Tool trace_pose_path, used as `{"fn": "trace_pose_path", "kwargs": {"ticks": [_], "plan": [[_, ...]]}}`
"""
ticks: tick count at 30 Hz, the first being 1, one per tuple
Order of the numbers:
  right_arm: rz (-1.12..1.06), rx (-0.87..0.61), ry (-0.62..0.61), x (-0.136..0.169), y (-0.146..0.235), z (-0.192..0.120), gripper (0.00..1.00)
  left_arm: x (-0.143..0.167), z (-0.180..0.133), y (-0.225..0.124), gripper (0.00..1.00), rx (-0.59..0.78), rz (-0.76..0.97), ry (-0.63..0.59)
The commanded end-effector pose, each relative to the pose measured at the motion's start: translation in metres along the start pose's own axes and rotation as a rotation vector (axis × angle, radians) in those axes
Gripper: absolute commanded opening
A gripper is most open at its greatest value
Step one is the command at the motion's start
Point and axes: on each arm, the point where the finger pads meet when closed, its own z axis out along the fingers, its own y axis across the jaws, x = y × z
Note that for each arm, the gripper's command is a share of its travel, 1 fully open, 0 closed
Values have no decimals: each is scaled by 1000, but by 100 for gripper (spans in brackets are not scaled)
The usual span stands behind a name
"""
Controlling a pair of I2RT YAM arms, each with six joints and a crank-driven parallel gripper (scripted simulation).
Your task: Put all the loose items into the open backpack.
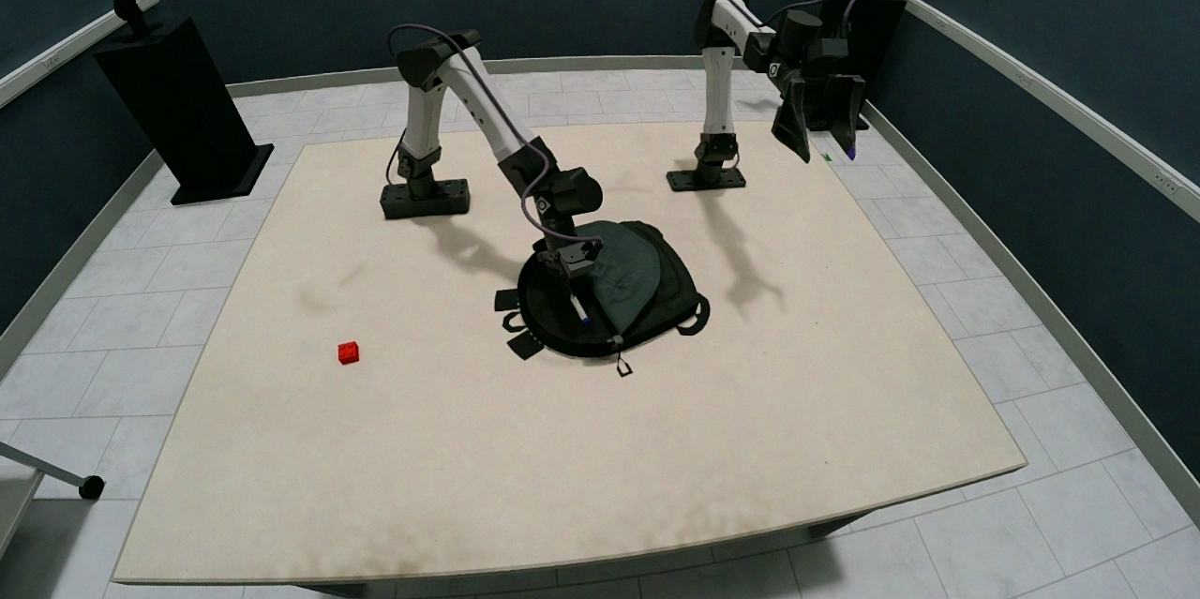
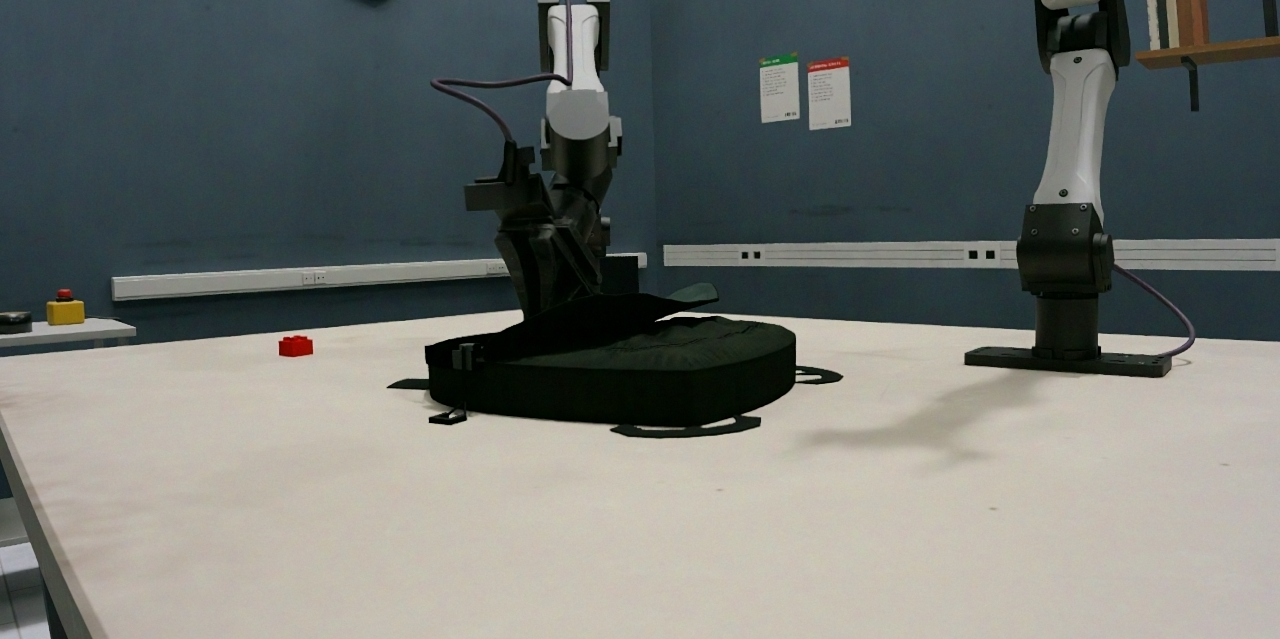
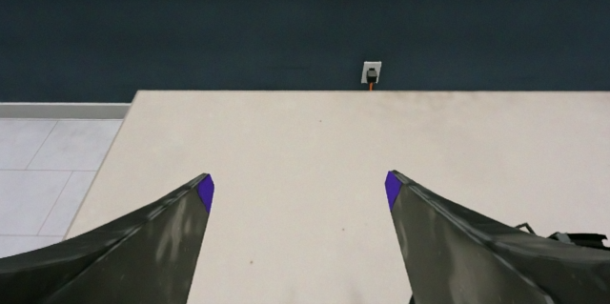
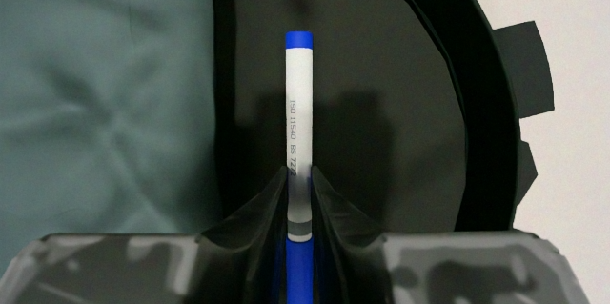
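Landmark: black fabric backpack (image 1: 683,293) (image 2: 617,389) (image 4: 491,152) with folded-back green-grey flap (image 1: 621,269) (image 4: 110,118), lying on the pale beige counter (image 1: 536,461) (image 2: 680,527) (image 3: 295,152).
Right tool (image 1: 574,280) (image 4: 299,171): over the backpack's opening, clamped on a white-and-blue cylindrical marker (image 1: 579,309) (image 4: 299,80).
Red studded toy brick (image 1: 348,352) (image 2: 295,346): on the counter, well apart from the backpack.
Left tool (image 1: 831,157) (image 3: 299,192): raised, away from the backpack, fingers wide apart.

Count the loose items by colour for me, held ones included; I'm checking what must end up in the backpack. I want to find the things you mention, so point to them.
Red: 1, the brick (image 1: 348,352) (image 2: 295,346) on the table
White and blue: 1, the marker (image 1: 578,308) (image 4: 299,85) in the right gripper (image 1: 574,286) (image 4: 299,171)
Total in view: 2
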Motion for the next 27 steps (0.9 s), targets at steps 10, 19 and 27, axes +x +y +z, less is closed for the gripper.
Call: {"fn": "trace_pose_path", "kwargs": {"ticks": [10, 19, 27], "plan": [[-14, 16, 45, 20, -8, 7, 6, -7, -1, 0, 90, -1, -2, -18], [-2, 1, 16, 9, -5, -3, 6, -7, -1, 0, 90, -1, -2, -18], [0, -3, 10, 8, -5, -6, 6, -7, -1, 0, 90, -1, -2, -18]]}}
